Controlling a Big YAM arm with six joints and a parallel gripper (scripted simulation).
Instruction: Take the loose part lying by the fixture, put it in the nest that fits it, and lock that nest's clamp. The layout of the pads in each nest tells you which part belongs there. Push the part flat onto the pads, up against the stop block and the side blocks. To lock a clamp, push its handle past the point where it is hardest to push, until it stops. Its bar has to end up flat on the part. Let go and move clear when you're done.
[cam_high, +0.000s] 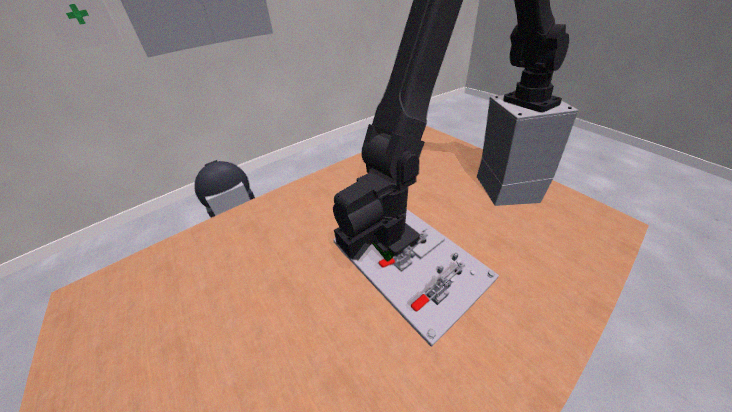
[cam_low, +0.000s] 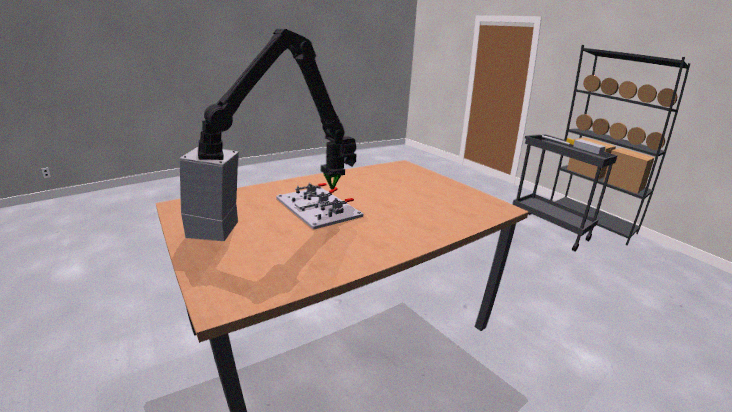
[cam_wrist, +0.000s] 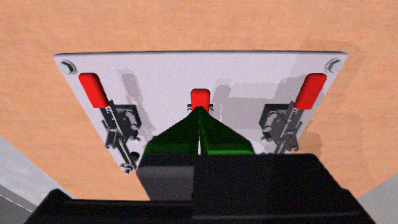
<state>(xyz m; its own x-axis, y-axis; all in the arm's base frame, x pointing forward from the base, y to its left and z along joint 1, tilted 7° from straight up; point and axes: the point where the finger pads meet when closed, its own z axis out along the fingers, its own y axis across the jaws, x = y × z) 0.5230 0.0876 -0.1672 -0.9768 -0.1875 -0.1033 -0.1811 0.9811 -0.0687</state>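
The grey fixture plate (cam_high: 450, 312) (cam_low: 322, 219) (cam_wrist: 160, 70) lies on the table and carries three toggle clamps with red handles. My gripper (cam_high: 385, 254) (cam_low: 331, 180) (cam_wrist: 199, 111) is shut and empty. Its green fingertips touch the middle clamp's red handle (cam_high: 386, 263) (cam_wrist: 200, 97) from above. The near clamp's handle (cam_high: 419, 302) (cam_wrist: 93, 89) lies low. The third handle (cam_wrist: 310, 90) shows in the wrist view; the arm hides it in the top view. A pale flat part (cam_high: 429, 245) lies in the nest beyond the middle clamp, partly hidden by the arm.
The arm's grey pedestal (cam_high: 522, 153) (cam_low: 208, 197) stands on the table behind the fixture. A dark helmet-like object (cam_high: 221, 186) sits at the table's far edge. A cart (cam_low: 563, 179) and a shelf rack (cam_low: 635, 143) stand off the table.
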